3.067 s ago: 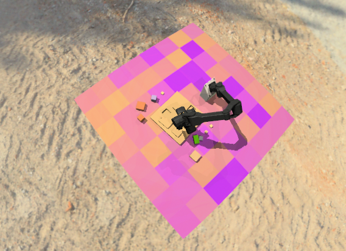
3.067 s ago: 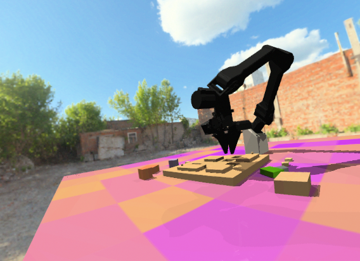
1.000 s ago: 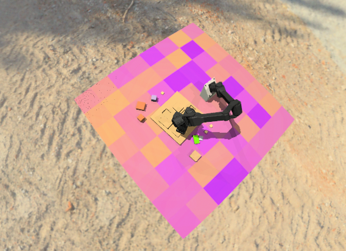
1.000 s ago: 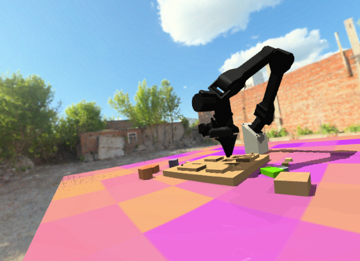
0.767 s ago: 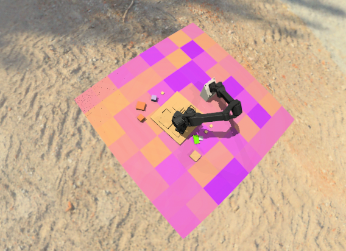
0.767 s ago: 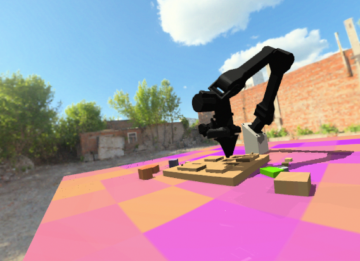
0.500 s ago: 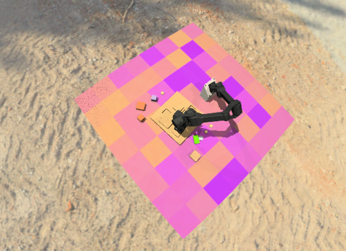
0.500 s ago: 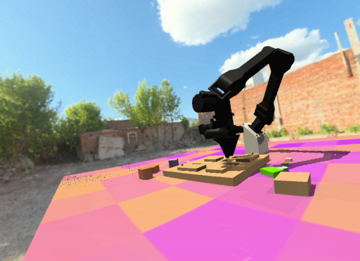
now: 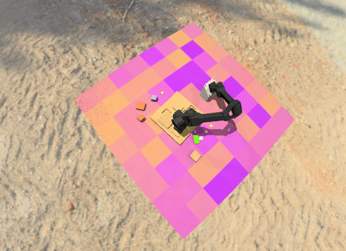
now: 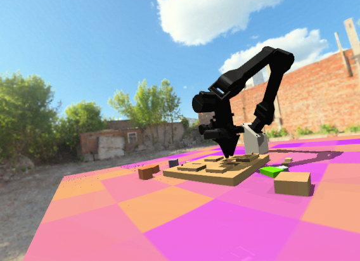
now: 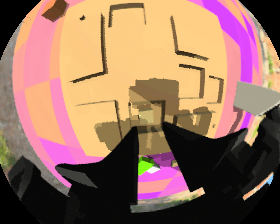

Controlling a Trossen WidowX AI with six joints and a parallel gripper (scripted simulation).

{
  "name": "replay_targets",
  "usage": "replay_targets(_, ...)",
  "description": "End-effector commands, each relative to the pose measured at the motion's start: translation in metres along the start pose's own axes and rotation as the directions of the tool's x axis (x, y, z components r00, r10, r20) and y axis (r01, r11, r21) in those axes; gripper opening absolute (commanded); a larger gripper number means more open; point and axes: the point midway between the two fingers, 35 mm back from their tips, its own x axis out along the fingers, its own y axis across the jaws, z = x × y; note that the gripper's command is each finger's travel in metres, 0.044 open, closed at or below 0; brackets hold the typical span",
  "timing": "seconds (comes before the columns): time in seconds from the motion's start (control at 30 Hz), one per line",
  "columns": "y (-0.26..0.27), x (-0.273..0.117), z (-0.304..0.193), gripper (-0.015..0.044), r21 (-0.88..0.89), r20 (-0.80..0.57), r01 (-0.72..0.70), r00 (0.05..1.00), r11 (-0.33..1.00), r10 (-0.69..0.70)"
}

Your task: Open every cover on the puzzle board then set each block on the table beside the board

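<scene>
The tan puzzle board [image 9: 157, 117] [image 10: 203, 178] [image 11: 78, 55] lies on the chequered table, with flat tan covers of its own colour. One cover [image 10: 192, 167] is at its near left, another cover [image 10: 216, 169] beside it; how far each stands open is hard to tell. My gripper [image 10: 227, 156] [image 11: 149, 127] points down just above the board, fingers parted with nothing between them. A small pale tan block [image 11: 146, 118] shows in a square opening just beyond the fingertips in the wrist view. The arm and its shadow hide part of the board in the top view.
Orange block [image 9: 141, 106] [image 10: 145, 173], smaller orange block [image 9: 141, 118], lavender block [image 9: 154, 98] and small tan block [image 9: 162, 92] lie left. Green block [image 9: 196, 139] [image 10: 271, 171], white block [image 9: 201, 138] and larger tan block [image 9: 195, 156] [image 10: 292, 184] lie on the other side. Grey base [image 9: 208, 94] stands behind.
</scene>
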Motion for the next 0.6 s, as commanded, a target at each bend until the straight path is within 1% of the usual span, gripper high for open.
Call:
replay_targets(0.0, 0.000, 0.000, 0.000, 0.0144, 0.003, -0.003, -0.003, 1.000, 1.000, 0.003)
replay_targets(0.57, 0.000, 0.013, 0.000, 0.0144, 0.003, -0.003, -0.003, 1.000, 1.000, 0.003)
